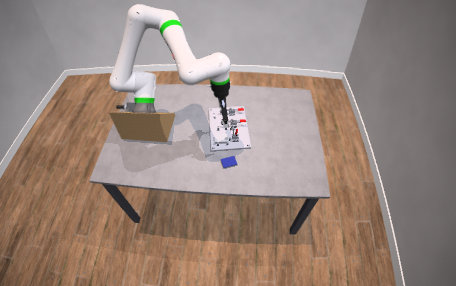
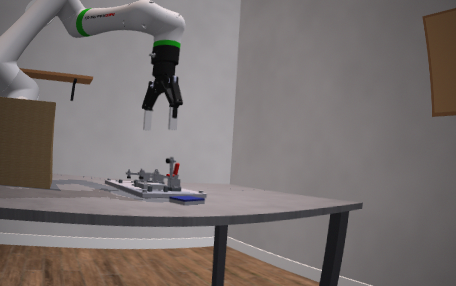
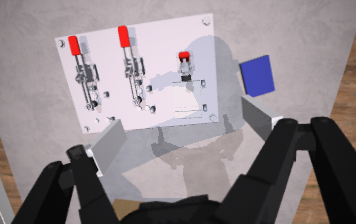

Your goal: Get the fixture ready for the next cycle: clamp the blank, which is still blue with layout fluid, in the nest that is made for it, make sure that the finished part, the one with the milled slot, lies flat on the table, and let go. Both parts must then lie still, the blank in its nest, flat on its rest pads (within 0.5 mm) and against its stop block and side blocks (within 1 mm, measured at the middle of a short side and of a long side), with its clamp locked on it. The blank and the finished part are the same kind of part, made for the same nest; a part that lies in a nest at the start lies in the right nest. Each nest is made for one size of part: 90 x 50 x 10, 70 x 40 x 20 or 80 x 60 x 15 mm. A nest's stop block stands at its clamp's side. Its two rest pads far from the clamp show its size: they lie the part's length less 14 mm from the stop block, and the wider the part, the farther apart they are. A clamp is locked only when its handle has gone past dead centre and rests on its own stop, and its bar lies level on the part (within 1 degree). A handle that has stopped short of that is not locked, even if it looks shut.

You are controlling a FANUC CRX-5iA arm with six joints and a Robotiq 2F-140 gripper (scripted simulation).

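Observation:
My gripper is open and empty, high above the fixture plate. The blue blank lies flat on the table beside the plate, near its nest with the upright handle. A pale part, seemingly the finished one, lies in that nest; its slot is not clear. That nest's clamp has its red handle standing up and its bar raised. The other clamps' handles lie outward, their bars lowered over nests with no part visible.
The grey table carries the plate near its middle. A brown box-like stand is by the arm's base. The raised clamp stands taller than the other two. Shadows of the arm and gripper fall across the plate and nest.

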